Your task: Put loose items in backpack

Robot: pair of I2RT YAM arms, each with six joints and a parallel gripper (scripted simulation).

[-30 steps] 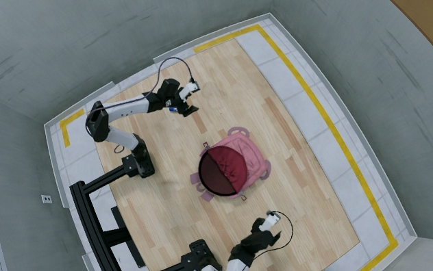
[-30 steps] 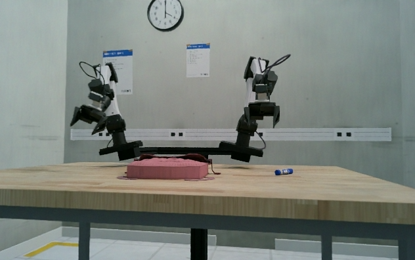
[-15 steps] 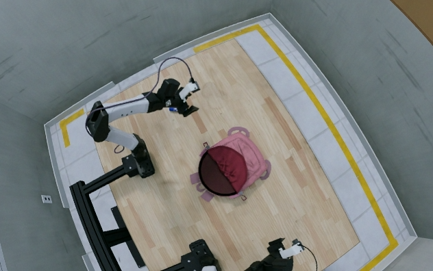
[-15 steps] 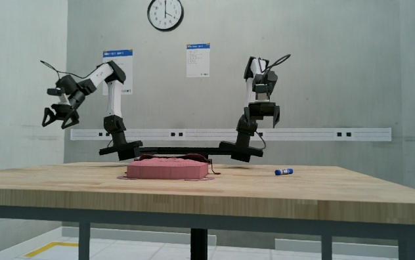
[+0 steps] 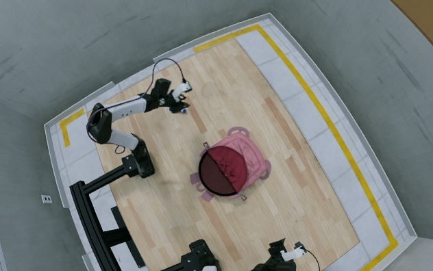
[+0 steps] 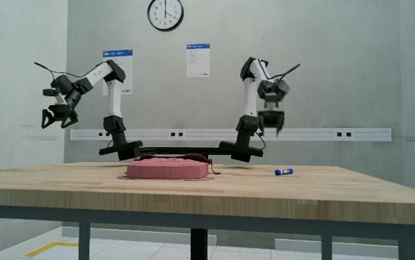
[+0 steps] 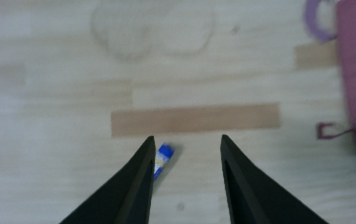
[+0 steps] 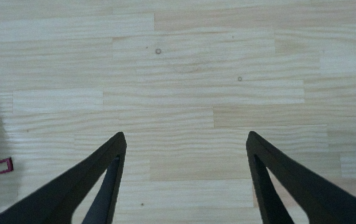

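White links, black joints [image 5: 101, 123] [image 6: 115, 70], looping cables [image 5: 153, 73] [image 6: 65, 73]

The soft pink cloth backpack [image 5: 255, 154] [image 6: 167, 169] [image 7: 347, 60] looks matt and faintly wrinkled; its dark red fabric flap [image 5: 233, 164] is creased, with a dull sheen. The pale wooden desk [image 5: 291, 191] [image 6: 230, 194] [image 7: 200, 90] [image 8: 190, 165] shows smooth, satin planks. The blue-and-white cylindrical marker [image 5: 183, 111] [image 6: 283, 171] [image 7: 162, 159] looks like smooth plastic. Both arms' black fingers [image 6: 280, 126] [image 6: 46, 119] look matt. At the exterior view's eleven o'clock, the white rectangular notices [image 6: 197, 62] [image 6: 126, 72] look like flat paper.

L gripper [image 5: 186, 107] [image 6: 272, 132] [image 7: 187, 137] part-open, R gripper [image 5: 281, 242] [image 6: 52, 126] [image 8: 185, 134] wide open
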